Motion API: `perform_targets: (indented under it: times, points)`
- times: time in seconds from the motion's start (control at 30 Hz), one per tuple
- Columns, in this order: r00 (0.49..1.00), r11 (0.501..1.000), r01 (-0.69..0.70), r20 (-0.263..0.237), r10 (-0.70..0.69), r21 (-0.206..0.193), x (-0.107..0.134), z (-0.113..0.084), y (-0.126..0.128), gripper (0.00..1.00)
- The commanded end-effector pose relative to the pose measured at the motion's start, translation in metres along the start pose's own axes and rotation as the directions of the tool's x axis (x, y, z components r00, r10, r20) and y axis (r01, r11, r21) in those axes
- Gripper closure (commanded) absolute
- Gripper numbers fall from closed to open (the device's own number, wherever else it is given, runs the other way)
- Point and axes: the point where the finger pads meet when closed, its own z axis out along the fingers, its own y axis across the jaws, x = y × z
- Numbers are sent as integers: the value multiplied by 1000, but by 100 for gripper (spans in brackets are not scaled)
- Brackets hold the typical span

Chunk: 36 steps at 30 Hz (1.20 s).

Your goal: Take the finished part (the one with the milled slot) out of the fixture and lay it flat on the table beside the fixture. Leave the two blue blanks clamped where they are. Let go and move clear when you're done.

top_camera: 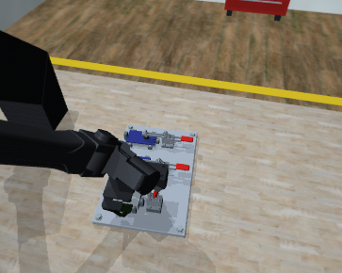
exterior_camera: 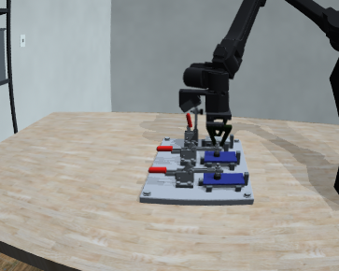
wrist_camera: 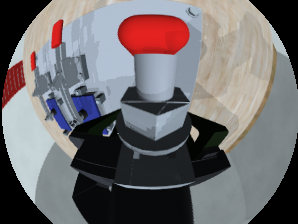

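Note:
The grey fixture plate lies on the wooden table, also seen in the exterior view (exterior_camera: 196,187). Two blue blanks (top_camera: 138,136) (top_camera: 144,158) sit clamped in the far and middle stations, their red clamp handles (top_camera: 187,138) (top_camera: 182,167) lying flat. The near station's clamp handle (top_camera: 155,193) stands raised; it fills the wrist view (wrist_camera: 152,34). My gripper (exterior_camera: 219,139) is open and points down over the near station, beside that raised handle. It also shows in the top view (top_camera: 124,208) and in the wrist view (wrist_camera: 156,132). The slotted part is hidden by my arm and fingers.
A yellow line (top_camera: 201,82) runs along the table's far edge, with a wooden floor and a red cabinet (top_camera: 257,7) beyond. A dark shelf frame (exterior_camera: 7,65) stands at the left. My arm (top_camera: 45,151) reaches in from the left over the plate.

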Motion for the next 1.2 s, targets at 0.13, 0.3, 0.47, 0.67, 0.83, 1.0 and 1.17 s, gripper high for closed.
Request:
perform_targets:
  times: [0.13,0.3,0.47,0.67,0.83,1.0,1.17]
  points:
    - [1000,1000,3,-4,-3,-3,-2,3,-1,8]
    - [1000,1000,2,-1,-2,-2,-3,2,-2,8]
    - [1000,1000,2,-1,-2,-2,-3,2,-2,8]
    - [1000,1000,-2,0,2,2,-2,1,-2,100]
    - [1000,1000,-5,2,5,4,-2,1,-2,100]
    - [1000,1000,-7,3,7,6,-2,0,-2,100]
    - [1000,1000,-8,4,8,7,-2,-1,-2,100]
